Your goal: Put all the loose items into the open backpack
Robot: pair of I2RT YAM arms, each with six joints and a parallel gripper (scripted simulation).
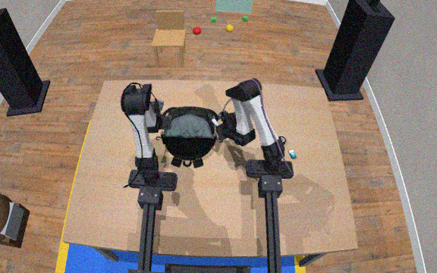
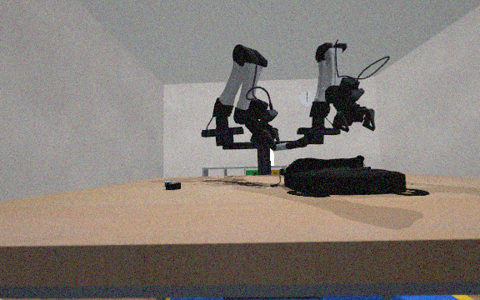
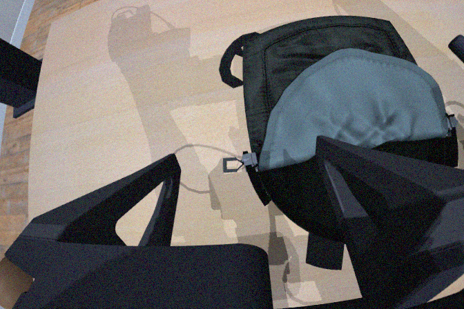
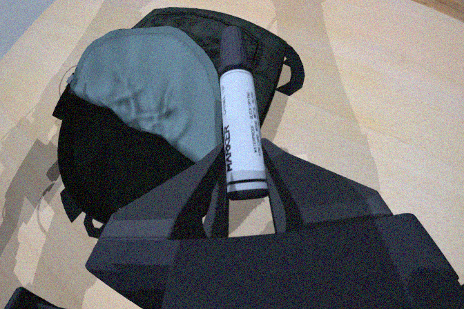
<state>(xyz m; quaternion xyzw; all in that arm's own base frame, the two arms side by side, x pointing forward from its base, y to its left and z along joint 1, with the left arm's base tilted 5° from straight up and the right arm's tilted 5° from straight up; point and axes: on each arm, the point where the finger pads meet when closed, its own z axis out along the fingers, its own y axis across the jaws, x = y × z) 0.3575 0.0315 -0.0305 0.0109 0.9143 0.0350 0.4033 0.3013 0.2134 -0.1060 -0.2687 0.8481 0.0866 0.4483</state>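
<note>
The black backpack [image 1: 190, 147] [image 2: 344, 181] [image 4: 150, 70] lies on the table, a rounded teal panel [image 1: 190, 127] [image 3: 360, 96] showing on top. A deep black area [image 3: 295, 189] [image 4: 112, 152] lies beside it. My right gripper [image 4: 244, 150] is shut on the white marker [image 1: 215, 122] [image 2: 281, 147] [image 4: 242, 118], dark cap outward, above the backpack's right edge. My left gripper [image 3: 245, 154] [image 2: 357, 125] is open and empty above the backpack's left side. A teal and white battery [image 1: 292, 154] lies right of my right arm. A roll of black tape shows partly behind that arm.
A strap loop [image 3: 226, 62] [image 4: 297, 73] and a zip pull [image 3: 230, 164] stick out from the backpack's sides. Both arms reach over the table [image 1: 108, 212]. The chair [image 1: 169, 37], balls and green blocks are on the floor beyond its far edge.
</note>
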